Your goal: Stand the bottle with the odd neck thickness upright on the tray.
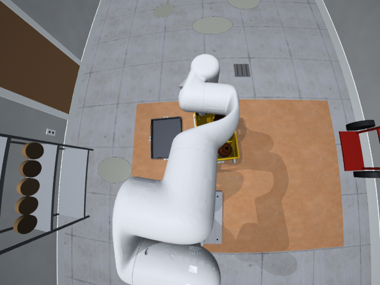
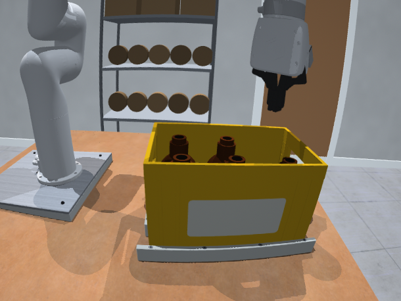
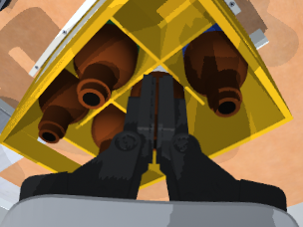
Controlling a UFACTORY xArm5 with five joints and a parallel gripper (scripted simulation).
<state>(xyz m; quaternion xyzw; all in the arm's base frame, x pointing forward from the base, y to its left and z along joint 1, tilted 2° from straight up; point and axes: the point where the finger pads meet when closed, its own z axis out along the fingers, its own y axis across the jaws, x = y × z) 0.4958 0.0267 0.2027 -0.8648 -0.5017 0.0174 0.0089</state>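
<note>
A yellow crate (image 2: 230,184) (image 1: 232,156) (image 3: 153,9) stands on the orange table with several brown bottles upright in its cells. In the exterior view I see the mouths of two taller-standing bottles (image 2: 179,141) (image 2: 227,142) at the back, and others in front (image 2: 181,158) (image 2: 236,159) (image 2: 289,160). The wrist view shows one bottle alone in the right cell (image 3: 222,72) and others on the left (image 3: 100,72) (image 3: 56,112). My gripper (image 2: 275,106) (image 3: 156,94) is shut and empty, hanging well above the crate's far right side. The dark grey tray (image 1: 166,137) lies empty to the crate's left.
The crate sits on a grey base plate (image 2: 227,252). The arm's mounting plate (image 2: 20,194) is on the table near the crate. A shelf with brown cylinders (image 2: 158,66) (image 1: 29,186) stands off the table. A red cart (image 1: 358,149) is at the right.
</note>
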